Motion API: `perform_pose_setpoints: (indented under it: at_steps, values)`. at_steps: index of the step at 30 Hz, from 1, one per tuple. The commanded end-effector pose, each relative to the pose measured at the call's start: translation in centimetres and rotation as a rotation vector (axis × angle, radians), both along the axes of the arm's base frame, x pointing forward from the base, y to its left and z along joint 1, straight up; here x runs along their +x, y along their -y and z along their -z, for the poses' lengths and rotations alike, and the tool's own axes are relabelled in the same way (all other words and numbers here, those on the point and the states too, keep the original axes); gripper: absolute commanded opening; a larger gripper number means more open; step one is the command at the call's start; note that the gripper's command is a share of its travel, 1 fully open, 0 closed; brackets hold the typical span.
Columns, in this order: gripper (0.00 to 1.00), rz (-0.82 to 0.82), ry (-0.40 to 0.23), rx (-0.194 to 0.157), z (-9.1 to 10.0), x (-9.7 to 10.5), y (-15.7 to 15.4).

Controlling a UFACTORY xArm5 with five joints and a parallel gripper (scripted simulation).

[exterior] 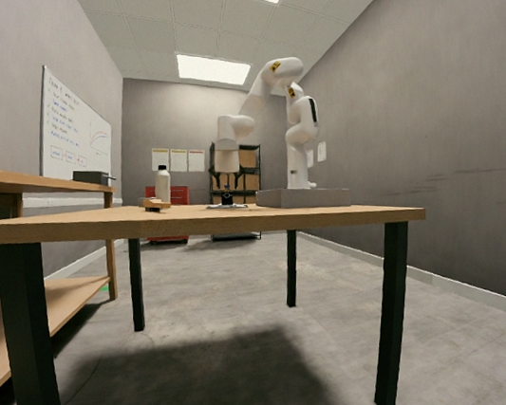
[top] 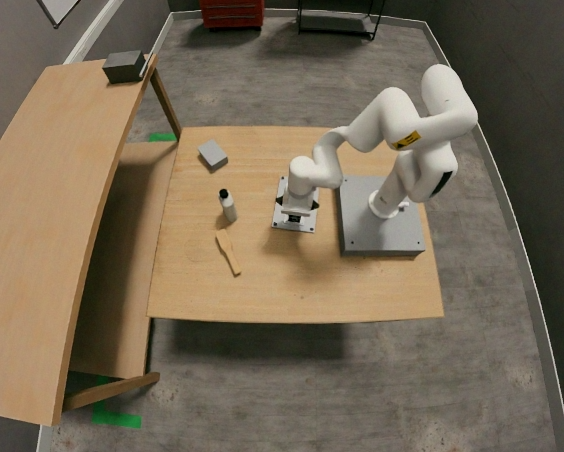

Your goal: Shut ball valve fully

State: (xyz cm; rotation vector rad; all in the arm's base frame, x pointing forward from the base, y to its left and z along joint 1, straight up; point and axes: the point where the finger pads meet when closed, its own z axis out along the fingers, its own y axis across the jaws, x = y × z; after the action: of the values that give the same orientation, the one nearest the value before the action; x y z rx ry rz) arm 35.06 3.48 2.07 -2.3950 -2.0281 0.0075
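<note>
The ball valve (exterior: 227, 199) is a small black body on a grey square plate (top: 280, 224) (exterior: 213, 205) in the middle of the wooden table (top: 300, 290) (exterior: 270, 212). In the overhead view the arm's wrist hides most of the valve. My gripper (top: 294, 218) (exterior: 227, 188) points straight down just above the valve. Its fingers are small and partly hidden, standing apart with nothing between them. I cannot tell the handle's angle.
A white bottle with a black cap (top: 228, 205) (exterior: 163, 184) and a wooden spatula (top: 229, 252) (exterior: 153, 203) lie left of the valve. A grey block (top: 212, 153) sits at the back left. The arm's grey base plate (top: 380, 235) (exterior: 304, 197) is to the right. A side bench holds a dark box (top: 123, 66) (exterior: 91, 176).
</note>
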Motion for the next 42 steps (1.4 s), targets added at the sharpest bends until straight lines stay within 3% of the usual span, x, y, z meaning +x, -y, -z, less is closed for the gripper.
perform_pose_setpoints:
  at_steps: [1,14,15,42]
  values:
    - [0.69,0.0,0.003,0.0,-0.07,0.13,-0.01]
    - [0.69,0.0,0.003,0.0,-0.06,0.13,-0.01]
    - [0.0,0.0,0.003,0.0,-0.06,0.13,-0.01]
    - [0.0,0.0,0.003,0.0,-0.06,0.13,-0.01]
